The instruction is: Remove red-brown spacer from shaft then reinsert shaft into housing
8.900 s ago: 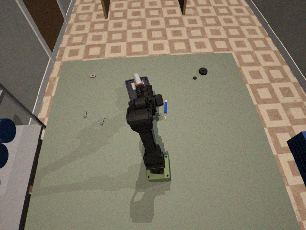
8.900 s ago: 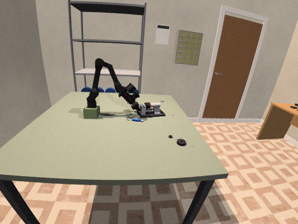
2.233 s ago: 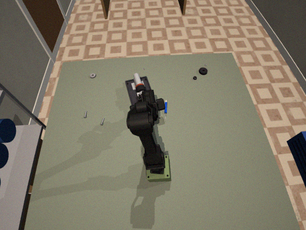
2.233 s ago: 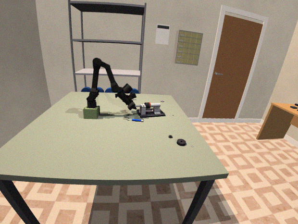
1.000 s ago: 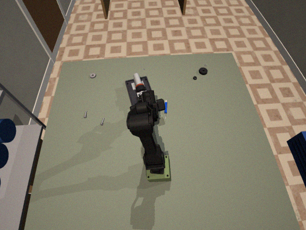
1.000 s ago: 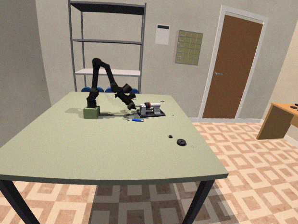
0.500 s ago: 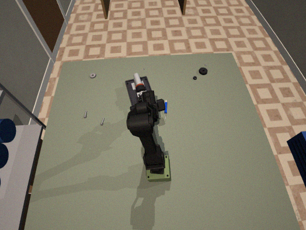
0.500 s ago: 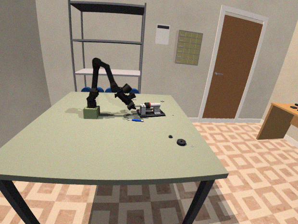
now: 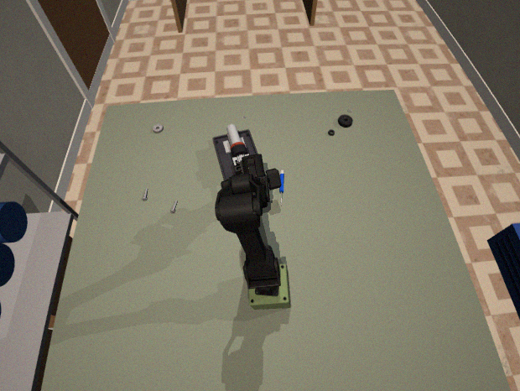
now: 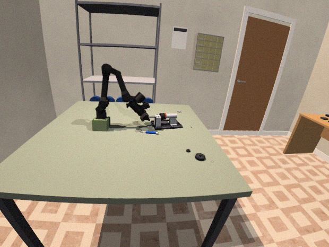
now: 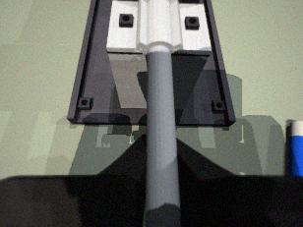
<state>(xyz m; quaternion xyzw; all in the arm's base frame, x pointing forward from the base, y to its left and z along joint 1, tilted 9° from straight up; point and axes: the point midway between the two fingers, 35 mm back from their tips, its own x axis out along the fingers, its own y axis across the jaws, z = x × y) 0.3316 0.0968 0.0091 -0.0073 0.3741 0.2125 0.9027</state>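
Observation:
A dark base plate (image 9: 235, 153) carries two white blocks. The grey shaft (image 11: 161, 122) runs from my fingers at the bottom of the wrist view into the small white block (image 11: 160, 26). In the exterior view the small block (image 10: 158, 120), a red-brown spacer (image 10: 165, 116) with a dark spacer beside it, and the big housing block (image 10: 172, 118) stand in a row on the plate. The red-brown spacer also shows in the top view (image 9: 237, 144). My gripper (image 10: 145, 116) is shut on the shaft's free end, just off the plate's near edge.
A blue-handled tool (image 9: 281, 180) lies right of the gripper; it also shows in the wrist view (image 11: 295, 148). Two screws (image 9: 144, 193) (image 9: 174, 206) and a grey washer (image 9: 158, 127) lie to the left. Two black discs (image 9: 345, 121) (image 9: 330, 132) lie far right. The arm's green base (image 9: 268, 289) stands behind.

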